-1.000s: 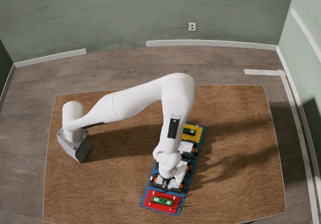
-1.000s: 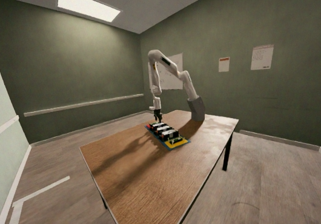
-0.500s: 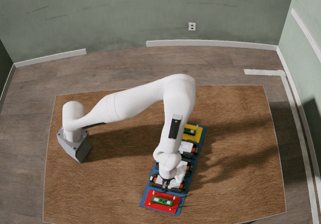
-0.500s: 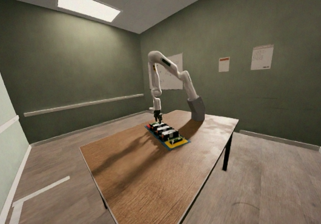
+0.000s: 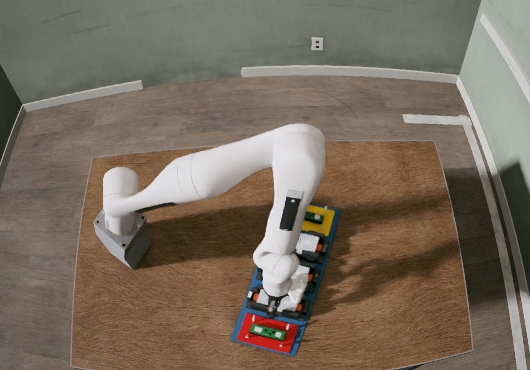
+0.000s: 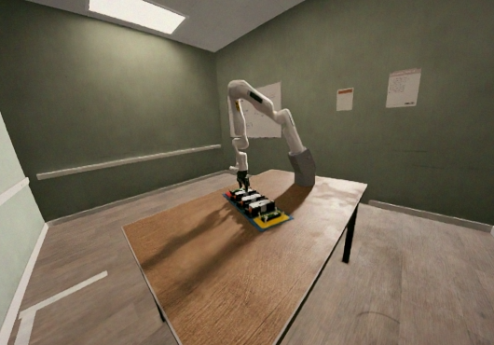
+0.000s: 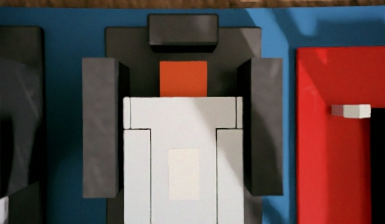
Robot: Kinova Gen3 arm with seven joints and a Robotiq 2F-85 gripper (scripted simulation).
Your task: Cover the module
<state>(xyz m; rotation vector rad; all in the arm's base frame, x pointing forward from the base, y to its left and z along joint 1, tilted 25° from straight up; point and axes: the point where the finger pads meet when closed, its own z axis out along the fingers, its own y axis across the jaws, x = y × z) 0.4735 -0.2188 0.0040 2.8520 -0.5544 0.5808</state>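
Observation:
The yellow base plate [image 5: 323, 229] [image 6: 265, 224] carries a green module [image 5: 314, 216] [image 6: 270, 215] with no cover on it. The cover beside the yellow plate [image 5: 309, 243] [image 6: 261, 205] and the middle cover [image 6: 252, 198] sit in dark holders. The third cover [image 7: 183, 115], white, lies between the dark side blocks of the holder [image 7: 100, 125] next to the red plate; its lower part is cut off in the wrist view. My gripper [image 5: 272, 311] [image 6: 244, 187] is open, pointing down at this third holder. The fingertips do not show in the wrist view.
A red plate [image 5: 264, 344] [image 7: 312, 150] with another green module [image 5: 267, 332] and white posts lies beside the third holder. Plates and holders share a long blue board [image 5: 296, 349] [image 7: 63, 100] on the wooden table [image 5: 169, 310] [image 6: 232, 261]. An orange block [image 7: 183, 79] adjoins the third cover.

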